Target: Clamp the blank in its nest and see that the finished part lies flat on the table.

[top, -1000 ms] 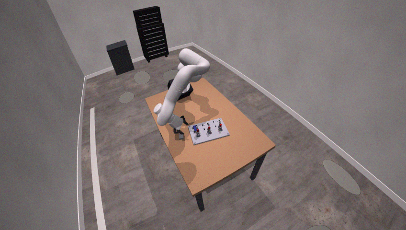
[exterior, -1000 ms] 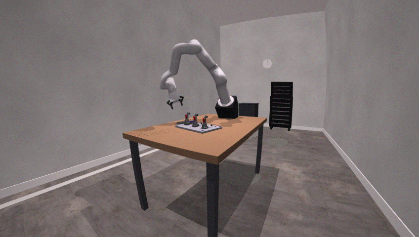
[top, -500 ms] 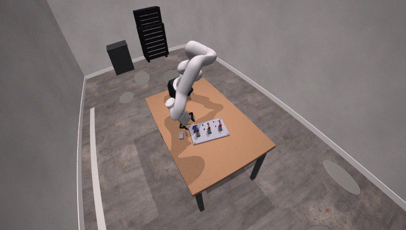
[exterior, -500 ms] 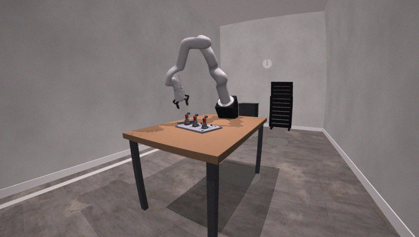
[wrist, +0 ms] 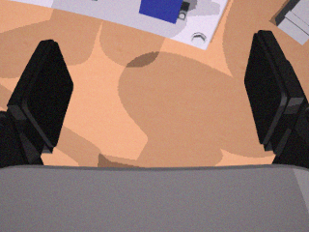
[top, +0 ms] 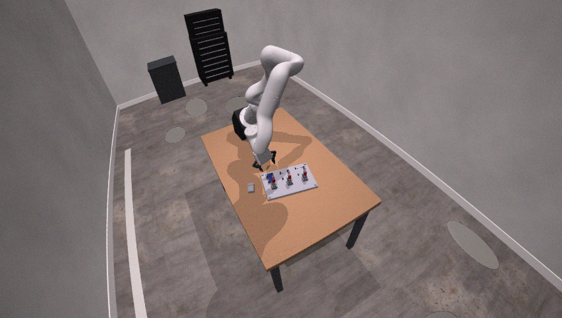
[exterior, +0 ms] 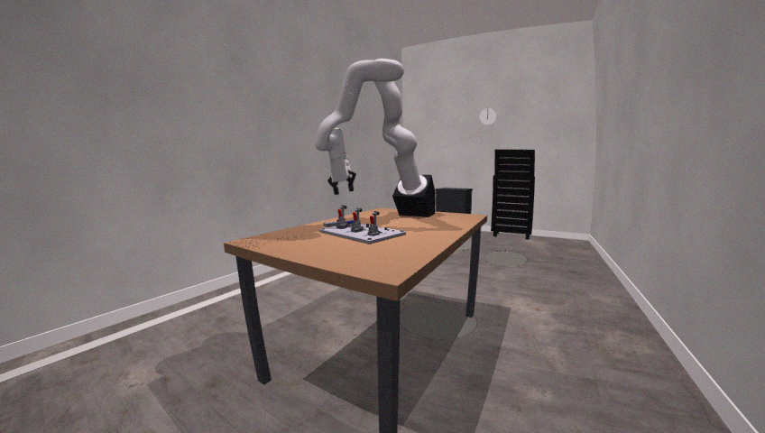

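Grey metal fixture plate [top: 299, 189] on the orange wooden table [top: 315, 220] carries three red-handled toggle clamps [top: 289, 179]. You see one blue rectangular blank [top: 270, 177] in the nest at the plate's end nearest one grey finished part [top: 251, 187], which lies on the table beside the plate. One black two-finger gripper [top: 266, 160] hangs above, jaws released and holding nothing. Handle positions are too small to judge; the wrist view cuts off the grey part.
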`<act>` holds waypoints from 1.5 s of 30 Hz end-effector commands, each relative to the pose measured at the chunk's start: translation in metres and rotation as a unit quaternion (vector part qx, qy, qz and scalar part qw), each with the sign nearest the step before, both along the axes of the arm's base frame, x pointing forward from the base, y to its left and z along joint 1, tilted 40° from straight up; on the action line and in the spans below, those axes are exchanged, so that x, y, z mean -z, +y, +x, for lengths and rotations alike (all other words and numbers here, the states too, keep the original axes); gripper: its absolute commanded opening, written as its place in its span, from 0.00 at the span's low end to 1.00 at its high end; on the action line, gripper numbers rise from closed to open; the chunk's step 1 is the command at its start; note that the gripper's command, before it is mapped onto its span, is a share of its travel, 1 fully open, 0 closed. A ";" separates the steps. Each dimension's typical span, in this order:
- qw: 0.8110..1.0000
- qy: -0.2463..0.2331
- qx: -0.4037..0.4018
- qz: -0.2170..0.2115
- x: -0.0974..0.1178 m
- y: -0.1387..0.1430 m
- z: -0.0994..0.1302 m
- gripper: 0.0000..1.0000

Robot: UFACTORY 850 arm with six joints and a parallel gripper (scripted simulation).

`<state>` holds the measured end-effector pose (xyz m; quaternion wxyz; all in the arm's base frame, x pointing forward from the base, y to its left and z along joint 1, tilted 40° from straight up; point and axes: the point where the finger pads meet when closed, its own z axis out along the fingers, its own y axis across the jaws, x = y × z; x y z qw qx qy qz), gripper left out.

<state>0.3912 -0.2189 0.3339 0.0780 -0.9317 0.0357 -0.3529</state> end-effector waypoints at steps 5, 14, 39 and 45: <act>0.994 0.022 0.108 0.010 0.003 0.023 -0.019 1.00; 0.986 0.023 0.167 0.015 0.004 0.033 -0.031 1.00; 0.985 0.023 0.168 0.015 0.004 0.033 -0.031 0.47; 0.985 0.023 0.168 0.015 0.004 0.033 -0.031 0.47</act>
